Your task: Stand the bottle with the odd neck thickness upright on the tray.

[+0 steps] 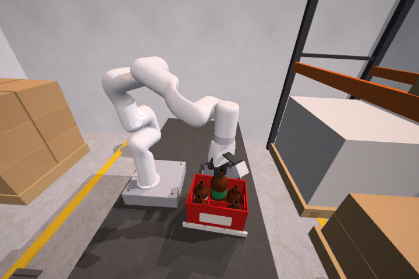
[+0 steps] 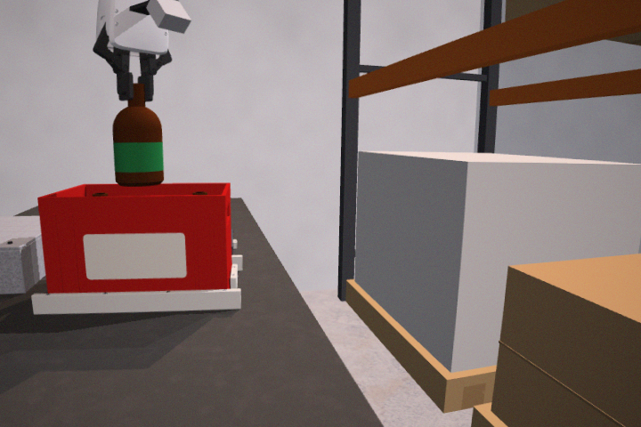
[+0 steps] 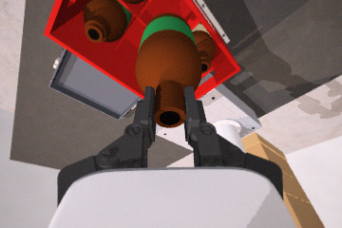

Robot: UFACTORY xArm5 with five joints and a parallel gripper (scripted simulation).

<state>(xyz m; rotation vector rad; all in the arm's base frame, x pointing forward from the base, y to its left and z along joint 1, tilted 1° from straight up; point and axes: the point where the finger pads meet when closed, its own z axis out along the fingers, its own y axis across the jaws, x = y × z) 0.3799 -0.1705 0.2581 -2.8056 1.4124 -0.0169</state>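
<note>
My gripper (image 1: 218, 173) (image 2: 136, 92) (image 3: 169, 98) is shut on the neck of a brown bottle with a green label (image 1: 219, 193) (image 2: 138, 157) (image 3: 168, 59). The bottle hangs upright over the red crate (image 1: 192, 212) (image 2: 61, 241) (image 3: 100, 57), its base at about the height of the rim. Four other brown bottles stand in the crate: back left (image 1: 201, 191), back right (image 1: 233, 195), front left (image 1: 198, 198) and front right (image 1: 235, 204), as seen in the top view. Their lower parts are hidden. The grey tray (image 1: 210, 171) (image 3: 93, 85) lies behind the crate, with nothing on it in the wrist view.
A white rail (image 1: 215, 229) (image 2: 134, 302) runs along the crate's front foot. The arm's pale base block (image 1: 151, 200) is left of the crate. A dark table (image 1: 170, 250) (image 2: 261, 362) bears them. Boxes and a rack stand beyond its right edge.
</note>
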